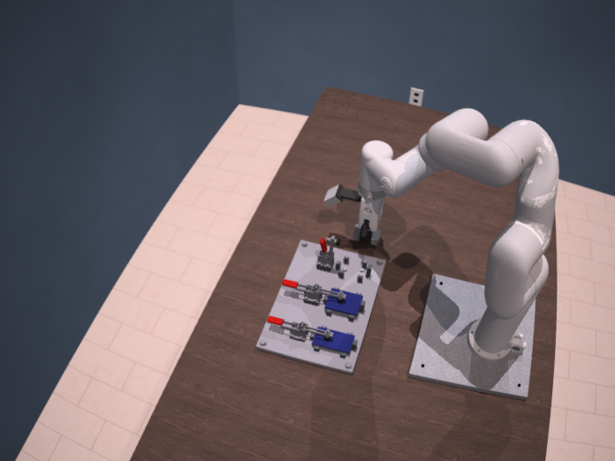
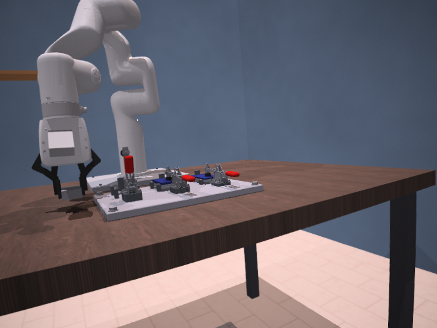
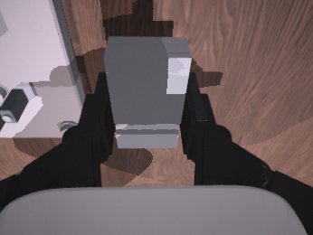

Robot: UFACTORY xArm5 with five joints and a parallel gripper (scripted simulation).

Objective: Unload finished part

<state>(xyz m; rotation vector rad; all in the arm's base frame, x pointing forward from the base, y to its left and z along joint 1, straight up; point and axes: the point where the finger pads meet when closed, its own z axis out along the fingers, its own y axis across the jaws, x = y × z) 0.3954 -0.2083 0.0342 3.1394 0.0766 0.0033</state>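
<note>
My gripper (image 1: 368, 234) (image 2: 71, 191) (image 3: 147, 90) is shut on the grey finished part (image 2: 72, 193) (image 3: 137, 81), its fingers on two opposite sides. The slot shows as a groove near the part's lower end in the wrist view. The part looks level, a little above the table, just beyond the fixture plate's end. One blue blank (image 1: 345, 303) (image 2: 161, 181) sits in the middle nest, another blue blank (image 1: 333, 341) (image 2: 202, 176) in the far-end nest. Clamp arms reach over both, red handles lying down. The third clamp's red handle (image 1: 322, 245) (image 2: 129, 164) stands upright beside the empty nest.
The fixture plate (image 1: 292, 270) (image 2: 155, 206) (image 3: 33, 50) is close beside the gripper, with pads and pins standing on it. The raised clamp is its nearest tall obstacle. The robot's base plate (image 1: 421, 347) lies to the right in the top view. The wooden table (image 1: 208, 387) (image 2: 335, 178) extends around them.
</note>
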